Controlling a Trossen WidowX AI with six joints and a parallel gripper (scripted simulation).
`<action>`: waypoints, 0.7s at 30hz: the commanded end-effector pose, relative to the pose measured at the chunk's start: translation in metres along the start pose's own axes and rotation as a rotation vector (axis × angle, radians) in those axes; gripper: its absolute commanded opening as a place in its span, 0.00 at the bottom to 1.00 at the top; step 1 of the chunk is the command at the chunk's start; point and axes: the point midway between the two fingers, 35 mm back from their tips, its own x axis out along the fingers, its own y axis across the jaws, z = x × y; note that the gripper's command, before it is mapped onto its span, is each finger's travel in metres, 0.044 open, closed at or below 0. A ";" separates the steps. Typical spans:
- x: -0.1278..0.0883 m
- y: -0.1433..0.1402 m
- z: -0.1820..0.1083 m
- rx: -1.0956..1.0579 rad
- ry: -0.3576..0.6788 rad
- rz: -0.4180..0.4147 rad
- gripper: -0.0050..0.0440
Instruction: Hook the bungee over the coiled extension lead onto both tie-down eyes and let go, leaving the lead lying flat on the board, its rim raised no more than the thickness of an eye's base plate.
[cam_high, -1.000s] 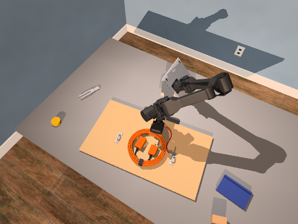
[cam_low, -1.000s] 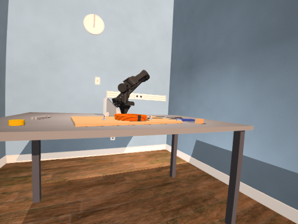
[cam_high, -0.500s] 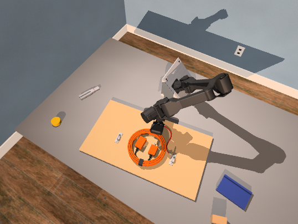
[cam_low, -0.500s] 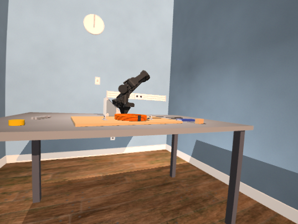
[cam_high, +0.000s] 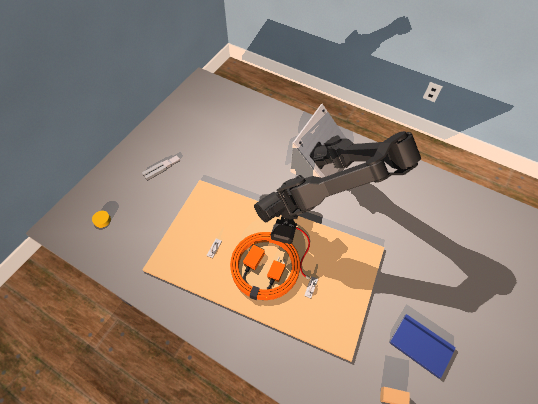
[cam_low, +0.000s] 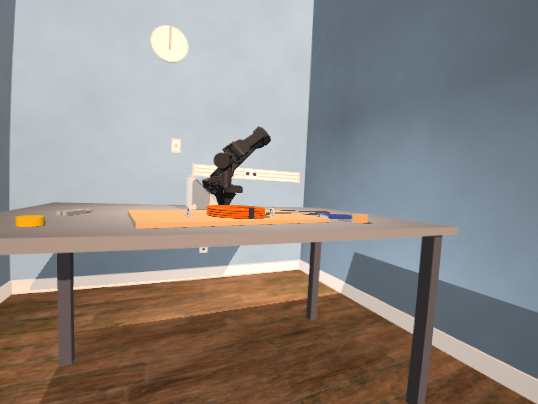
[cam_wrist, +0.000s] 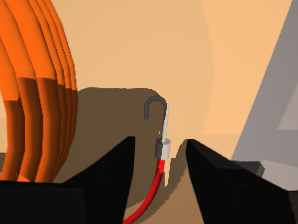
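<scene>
Poised over board (cam_high: 345, 325) on worktop (cam_high: 210, 115): tool (cam_wrist: 160, 150) astride bungee hook (cam_wrist: 159, 116), coiled lead (cam_wrist: 40, 90) just left.

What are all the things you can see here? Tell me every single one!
table: one, grey, under everything
board: one, light wood, on the table
extension lead: one, orange, coiled flat on the board
plugs: two, orange, inside the coil
tie-down eyes: two, silver, one on each side of the coil
bungee: one, red with a metal hook, beside the coil
disc: one, yellow, near the table edge
tool: one, grey, beyond the board
book: one, blue, off the board
block: one, orange, by the book
clock: one, white, on the wall
arm: one, dark, reaching over the board
hand: one, black, open around the hook, not gripping
</scene>
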 end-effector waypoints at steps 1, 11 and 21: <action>0.002 -0.001 -0.001 0.006 0.006 -0.004 0.41; -0.001 0.002 0.000 -0.005 -0.003 0.005 0.24; -0.001 0.002 0.000 -0.005 -0.003 0.005 0.11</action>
